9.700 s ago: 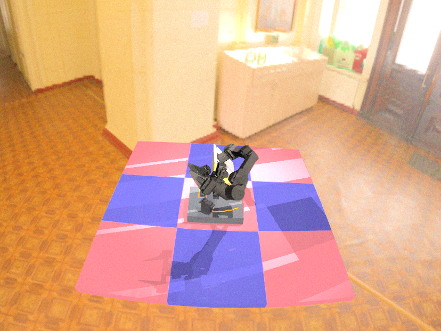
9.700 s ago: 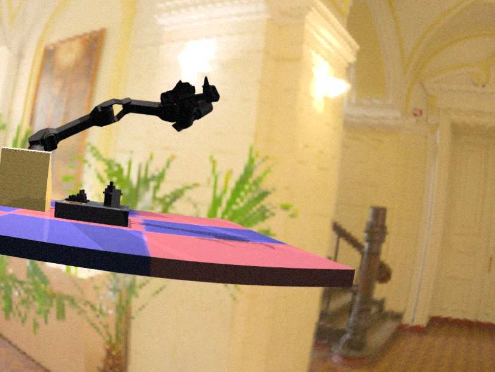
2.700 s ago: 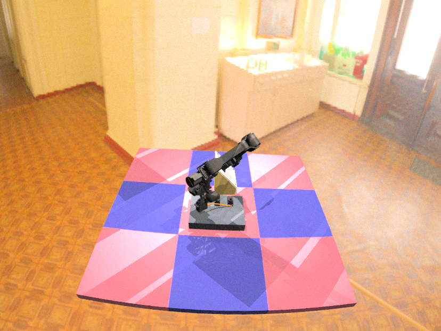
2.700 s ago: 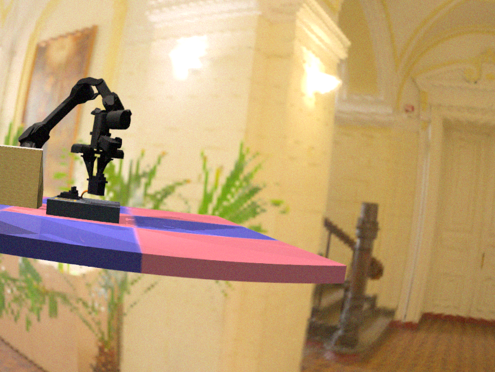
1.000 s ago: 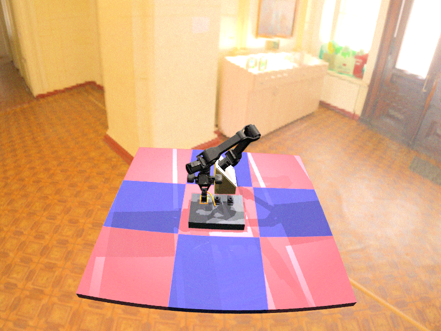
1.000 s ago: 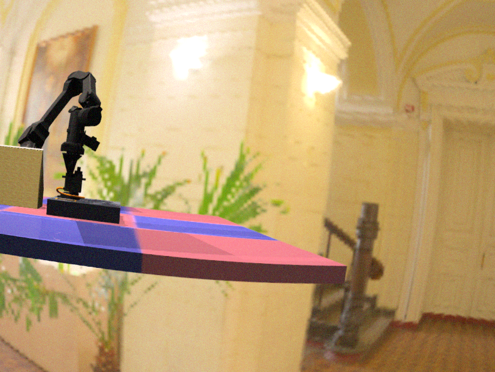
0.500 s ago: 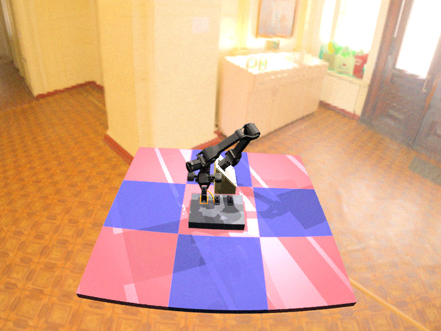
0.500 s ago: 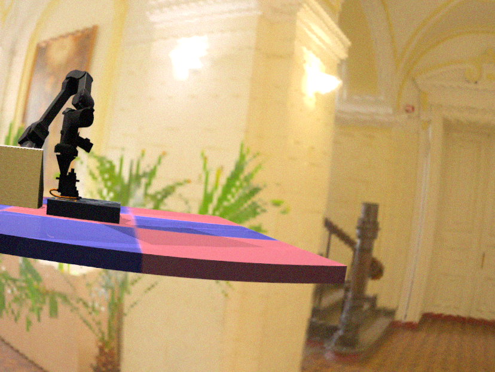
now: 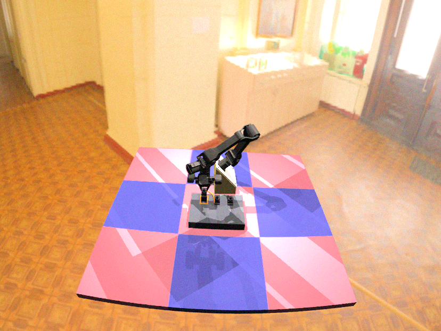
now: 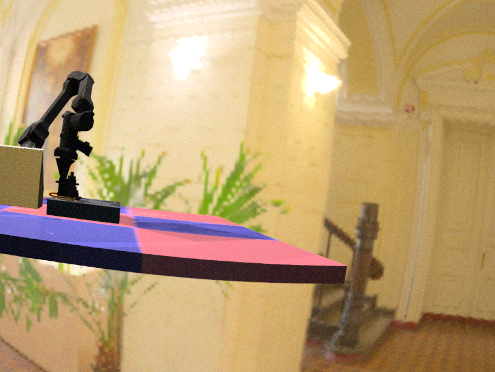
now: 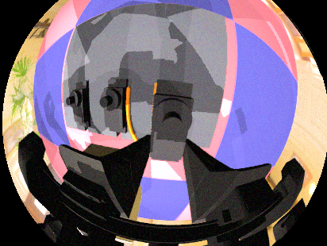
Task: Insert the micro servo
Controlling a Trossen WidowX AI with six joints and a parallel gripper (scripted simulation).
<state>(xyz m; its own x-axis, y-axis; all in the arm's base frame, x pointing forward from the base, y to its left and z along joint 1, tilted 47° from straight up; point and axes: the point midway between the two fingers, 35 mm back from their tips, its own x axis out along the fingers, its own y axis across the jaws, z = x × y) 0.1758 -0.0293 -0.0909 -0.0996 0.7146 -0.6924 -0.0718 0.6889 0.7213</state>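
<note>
The dark grey deck (image 9: 217, 217) (image 10: 88, 210) (image 11: 159, 44) lies mid-table. My gripper (image 9: 203, 192) (image 10: 67, 185) (image 11: 167, 141) points straight down over the deck's back left corner and is shut on the loose micro servo (image 9: 203, 199) (image 11: 171, 115). The servo is upright, shaft up, low at the orange-marked pocket. I cannot tell whether its ears touch the deck. Its orange cable (image 9: 211, 196) (image 11: 128, 115) arcs off to the side towards the neighbouring servo. Two fitted servos (image 9: 215, 201) (image 9: 230, 200) (image 11: 113, 101) (image 11: 77, 99) stand in a row beside it.
A tan box (image 9: 225, 182) (image 10: 20, 176) stands just behind the deck, under the arm. The deck rests on a pink and blue checked table (image 9: 142, 206) (image 10: 199, 244).
</note>
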